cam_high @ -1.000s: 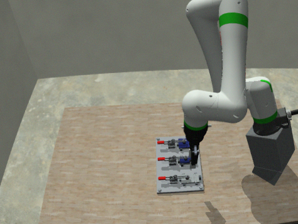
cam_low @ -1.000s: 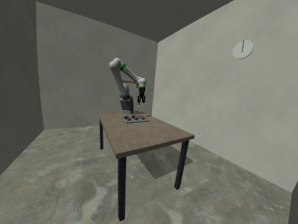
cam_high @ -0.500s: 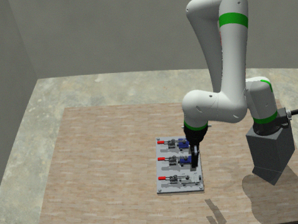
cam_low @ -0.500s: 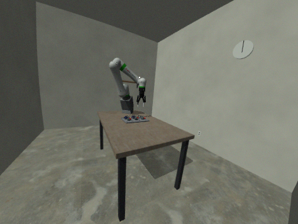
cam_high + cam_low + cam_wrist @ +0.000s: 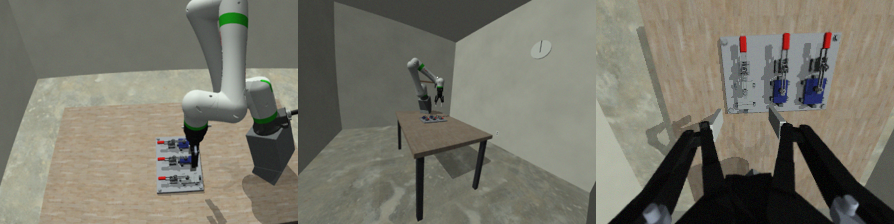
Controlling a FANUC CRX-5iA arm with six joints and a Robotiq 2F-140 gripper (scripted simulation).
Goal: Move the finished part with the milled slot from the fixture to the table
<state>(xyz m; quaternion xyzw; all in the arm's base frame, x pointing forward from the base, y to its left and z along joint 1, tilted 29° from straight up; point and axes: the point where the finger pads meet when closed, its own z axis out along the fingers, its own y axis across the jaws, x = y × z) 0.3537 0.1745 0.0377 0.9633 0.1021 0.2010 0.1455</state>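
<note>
A grey fixture plate lies on the wooden table. It holds three nests, each with a red-handled toggle clamp. The grey finished part sits in the end nest, nearest in the top view. Two blue blanks sit in the other two nests with clamp arms over them. My gripper is open and empty. It hangs well above the plate and points straight down near the plate's edge.
The arm's dark grey base pedestal stands at the table's edge beside the fixture. The red clamp handles stick out on the plate's side away from the base. A wall runs close behind the table.
</note>
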